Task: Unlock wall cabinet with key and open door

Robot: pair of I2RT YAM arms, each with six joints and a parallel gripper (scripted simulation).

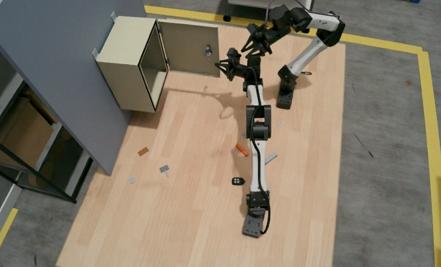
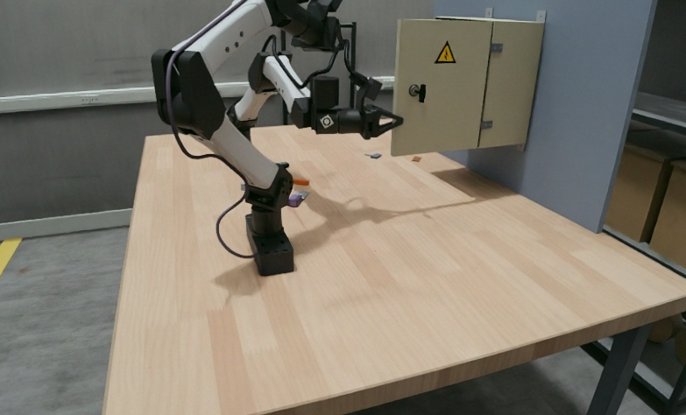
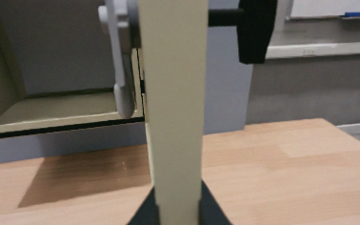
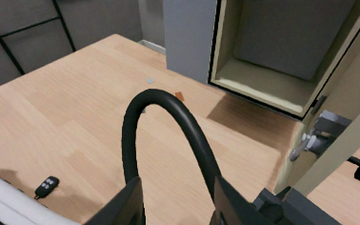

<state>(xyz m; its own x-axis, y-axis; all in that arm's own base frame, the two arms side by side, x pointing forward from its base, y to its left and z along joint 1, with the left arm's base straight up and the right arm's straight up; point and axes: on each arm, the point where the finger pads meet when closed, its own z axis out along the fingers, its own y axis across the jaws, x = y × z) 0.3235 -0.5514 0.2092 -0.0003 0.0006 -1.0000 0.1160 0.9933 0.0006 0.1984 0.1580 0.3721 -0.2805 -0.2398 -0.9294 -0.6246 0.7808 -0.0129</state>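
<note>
Cabinet door (image 1: 190, 48) (image 2: 446, 116) (image 3: 176, 95) (image 4: 335, 147) swung wide open, edge pinched by left tool (image 1: 217, 65) (image 2: 399, 121) (image 3: 180, 188) (image 4: 294, 193).

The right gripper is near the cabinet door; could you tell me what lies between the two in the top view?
The left gripper lies partly between the right gripper and the door, its fingers at the door's free edge.

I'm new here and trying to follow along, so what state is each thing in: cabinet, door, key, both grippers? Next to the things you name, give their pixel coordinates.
Cabinet (image 1: 125, 41) (image 2: 512, 85): unlocked, open
Door (image 1: 188, 48) (image 2: 441, 113) (image 3: 173, 95): swung wide, roughly a right angle
Key (image 2: 422, 93) (image 3: 257, 30): in the lock
Left gripper (image 1: 217, 65) (image 2: 398, 121) (image 3: 180, 188): closed on the door's edge
Right gripper (image 1: 244, 53) (image 4: 178, 186): partly open, empty
</note>
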